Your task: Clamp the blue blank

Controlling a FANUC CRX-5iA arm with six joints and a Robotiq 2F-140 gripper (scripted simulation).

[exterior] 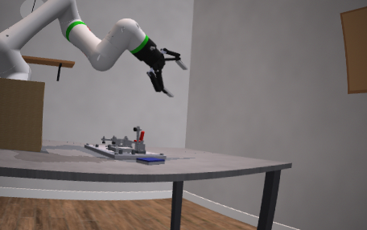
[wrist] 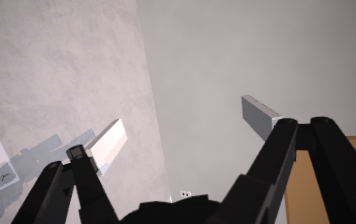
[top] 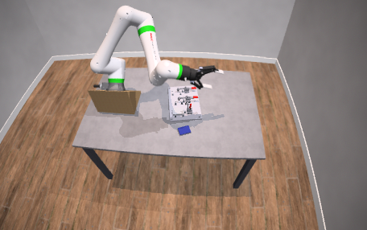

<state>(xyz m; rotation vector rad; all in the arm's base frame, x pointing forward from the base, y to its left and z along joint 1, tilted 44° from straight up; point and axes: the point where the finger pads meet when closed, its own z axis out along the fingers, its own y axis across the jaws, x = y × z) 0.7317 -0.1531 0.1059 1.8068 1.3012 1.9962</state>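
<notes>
The blue blank (top: 184, 130) (exterior: 150, 160) lies flat on the table in front of the fixture plate (top: 197, 112) (exterior: 101, 153). The plate carries three clamps. The front clamp (top: 190, 107) (exterior: 139, 141) stands raised, its red handle up. The middle clamp (top: 187, 98) and the back clamp (top: 186, 89) have their handles lying low; whether they are locked cannot be told. I cannot make out the finished part with the milled slot; the front nest is too small to read. My gripper (top: 213, 79) (exterior: 176, 79) (wrist: 180, 118) is open and empty, high above the table, beyond the plate's back right.
A brown panel-like box (top: 114, 101) (exterior: 20, 117) stands on the table in front of the arm's base. The wrist view faces the wall and tabletop, with a corner of the plate at its left edge. An orange-brown board (exterior: 356, 52) (wrist: 310, 187) hangs on the wall.
</notes>
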